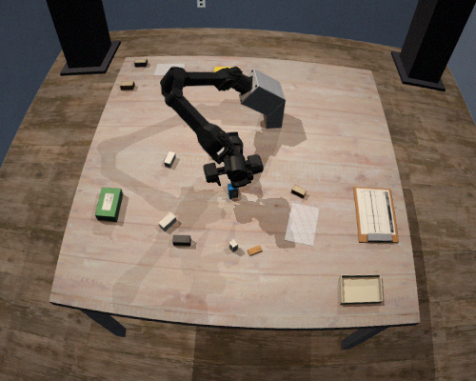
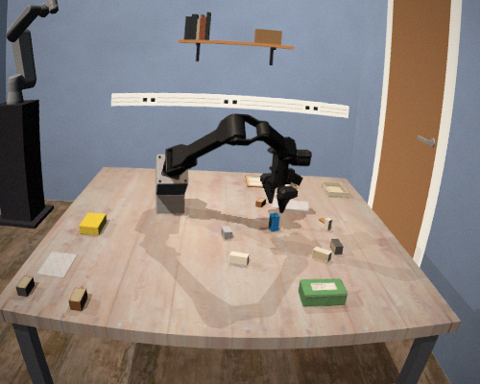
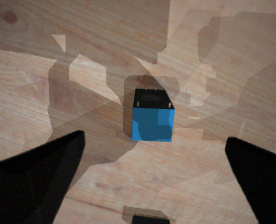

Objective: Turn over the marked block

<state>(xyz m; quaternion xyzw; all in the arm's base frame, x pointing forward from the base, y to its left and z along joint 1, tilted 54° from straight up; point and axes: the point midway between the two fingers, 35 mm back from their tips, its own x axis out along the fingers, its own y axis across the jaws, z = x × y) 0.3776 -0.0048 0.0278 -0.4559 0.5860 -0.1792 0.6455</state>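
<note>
The marked block (image 1: pixel 232 190) is blue and stands upright on the table, near the middle. In the wrist view it (image 3: pixel 152 116) shows a black top face and blue sides. It also shows in the exterior view (image 2: pixel 274 222). My gripper (image 1: pixel 228 178) hangs just above the block, pointing down, open and empty. In the wrist view the two dark fingers sit at the lower left and lower right, with the block between and beyond them (image 3: pixel 152 170). In the exterior view the fingertips (image 2: pixel 276 199) are a little above the block's top.
Small blocks lie around: a grey one (image 2: pixel 227 232), cream ones (image 1: pixel 169 158) (image 1: pixel 168 221), a dark one (image 1: pixel 181 240), an orange one (image 1: pixel 254 250), a brown one (image 1: pixel 298 191). A green box (image 1: pixel 109 203), a paper sheet (image 1: pixel 302 224), a clipboard (image 1: pixel 375 214) and a tray (image 1: pixel 361 289) lie further out.
</note>
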